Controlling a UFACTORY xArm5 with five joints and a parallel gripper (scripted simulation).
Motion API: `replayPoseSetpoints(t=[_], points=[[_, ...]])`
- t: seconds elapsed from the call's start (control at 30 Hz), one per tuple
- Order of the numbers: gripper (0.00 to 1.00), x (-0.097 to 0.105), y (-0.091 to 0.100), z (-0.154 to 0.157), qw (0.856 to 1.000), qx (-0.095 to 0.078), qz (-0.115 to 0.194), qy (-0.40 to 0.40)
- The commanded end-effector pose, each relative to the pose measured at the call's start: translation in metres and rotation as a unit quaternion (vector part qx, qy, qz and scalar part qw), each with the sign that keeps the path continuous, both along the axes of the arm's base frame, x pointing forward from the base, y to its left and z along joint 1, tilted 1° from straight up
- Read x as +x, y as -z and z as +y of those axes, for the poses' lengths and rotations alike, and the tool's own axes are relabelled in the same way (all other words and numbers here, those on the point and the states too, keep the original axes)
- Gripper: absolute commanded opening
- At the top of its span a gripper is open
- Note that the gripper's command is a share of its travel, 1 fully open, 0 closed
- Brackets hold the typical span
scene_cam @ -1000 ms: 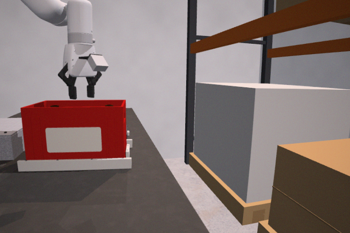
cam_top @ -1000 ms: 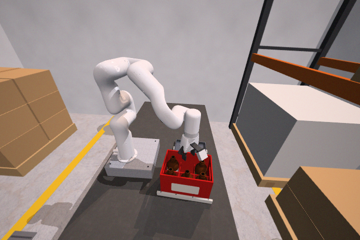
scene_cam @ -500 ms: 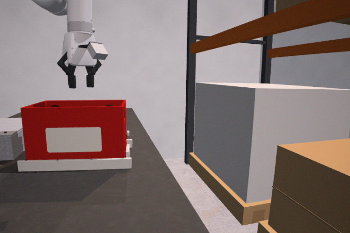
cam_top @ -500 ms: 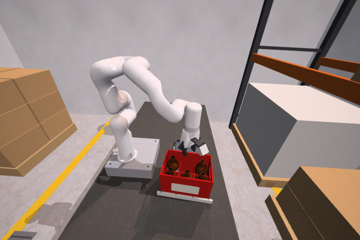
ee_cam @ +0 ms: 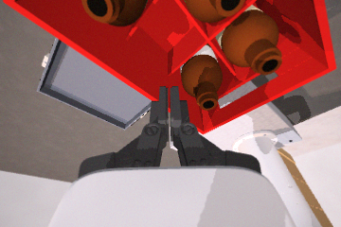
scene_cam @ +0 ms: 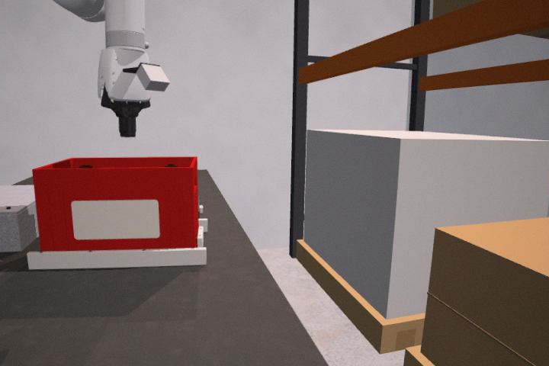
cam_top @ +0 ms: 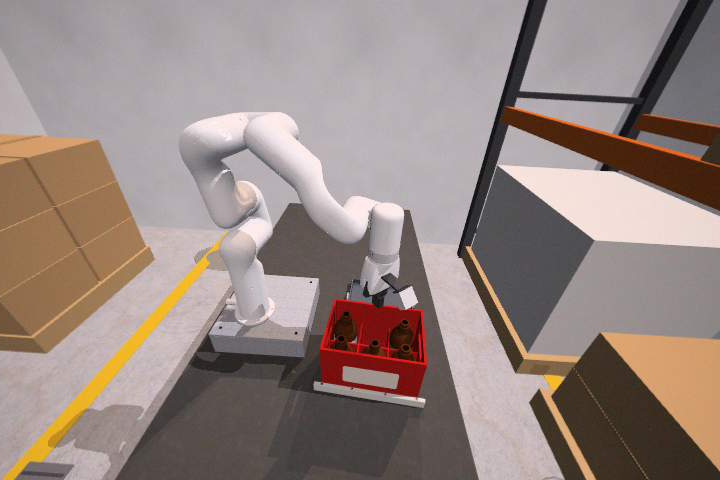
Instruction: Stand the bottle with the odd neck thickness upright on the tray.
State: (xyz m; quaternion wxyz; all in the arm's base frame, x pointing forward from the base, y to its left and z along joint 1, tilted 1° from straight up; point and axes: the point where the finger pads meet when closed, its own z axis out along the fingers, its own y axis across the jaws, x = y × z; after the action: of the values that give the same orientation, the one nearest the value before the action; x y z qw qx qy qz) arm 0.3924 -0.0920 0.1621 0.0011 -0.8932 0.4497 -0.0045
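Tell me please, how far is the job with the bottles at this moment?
Nothing looks done yet: all five brown bottles stand in the red crate, and the grey tray behind it holds no bottle. The gripper hangs shut and empty above the crate's back edge. Finding, lifting and placing the odd bottle remain.

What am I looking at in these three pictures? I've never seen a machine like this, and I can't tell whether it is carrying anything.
The white jointed machine is a robot arm bolted to a grey base block on a dark table. At its tip is a gripper, a two-fingered pincer. One picture looks down from high up, one looks from the side at table height, and one comes from a camera on the arm's wrist, looking down past the fingers. On the table sits a red crate holding five brown bottles, with a grey tray just behind it. The gripper hangs above the crate, shut and holding nothing.
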Motion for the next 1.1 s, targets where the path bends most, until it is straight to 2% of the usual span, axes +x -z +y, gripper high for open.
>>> replayPoseSetpoints(t=[0.0,0.83,0.93,1.07], points=[[0.00,0.001,-0.001,0.000,1.000,0.000,-0.002,0.000],[0.00,0.002,-0.002,-0.001,1.000,0.000,-0.002,0.000],[0.00,0.030,-0.006,-0.032,1.000,-0.001,-0.002,0.000],[0.00,0.044,-0.006,-0.049,1.000,-0.001,-0.002,0.000]])
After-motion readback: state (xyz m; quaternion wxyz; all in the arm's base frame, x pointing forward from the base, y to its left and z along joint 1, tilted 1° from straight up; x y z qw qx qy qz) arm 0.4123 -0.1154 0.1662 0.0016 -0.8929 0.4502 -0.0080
